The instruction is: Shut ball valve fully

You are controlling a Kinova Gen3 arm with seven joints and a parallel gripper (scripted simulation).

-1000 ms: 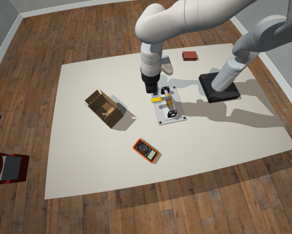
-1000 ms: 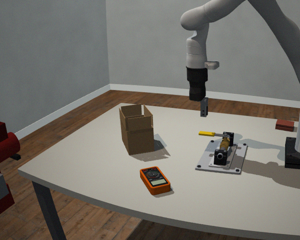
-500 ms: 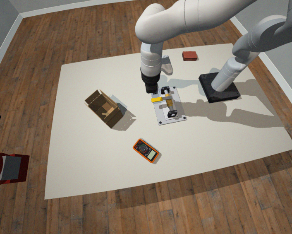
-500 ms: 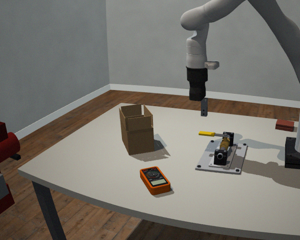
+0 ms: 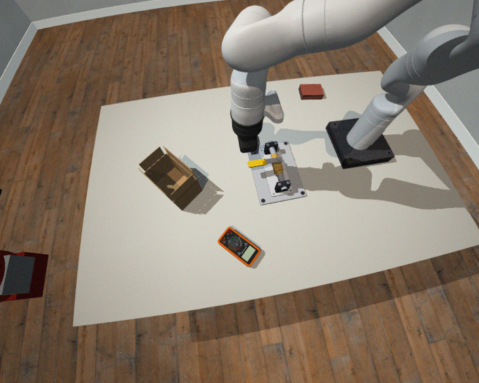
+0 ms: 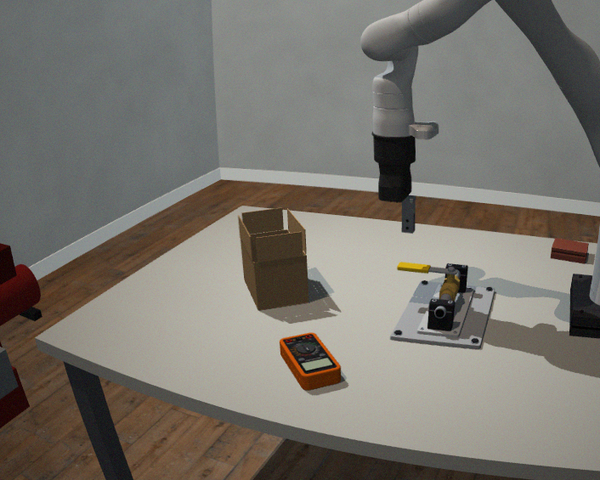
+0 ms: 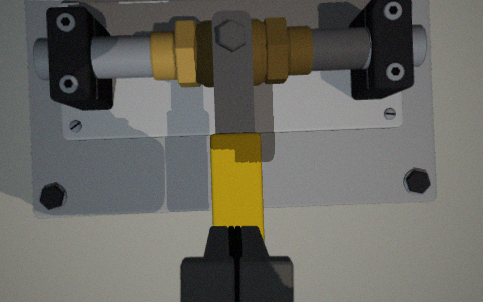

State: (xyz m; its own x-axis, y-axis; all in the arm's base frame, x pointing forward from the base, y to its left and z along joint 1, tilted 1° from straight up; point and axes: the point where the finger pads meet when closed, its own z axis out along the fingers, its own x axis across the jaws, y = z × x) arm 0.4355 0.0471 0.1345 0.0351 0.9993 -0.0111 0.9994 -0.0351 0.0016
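Observation:
The brass ball valve [image 5: 277, 167] sits between two black clamps on a grey plate [image 5: 282, 186] in the middle of the table. It also shows in the exterior view [image 6: 449, 287] and the wrist view [image 7: 233, 50]. Its yellow-tipped handle [image 5: 256, 162] [image 6: 414, 267] [image 7: 237, 185] sticks out sideways, at a right angle to the pipe. My gripper [image 6: 408, 228] [image 7: 234, 259] is shut with the fingers pressed together. It hangs clearly above the handle's outer tip and holds nothing. In the top view the wrist [image 5: 247, 144] hides the fingers.
An open cardboard box [image 5: 171, 177] stands left of the valve. An orange multimeter [image 5: 239, 246] lies nearer the front edge. A red block [image 5: 311, 91] lies at the back. The arm's black base [image 5: 359, 142] stands to the right of the valve plate.

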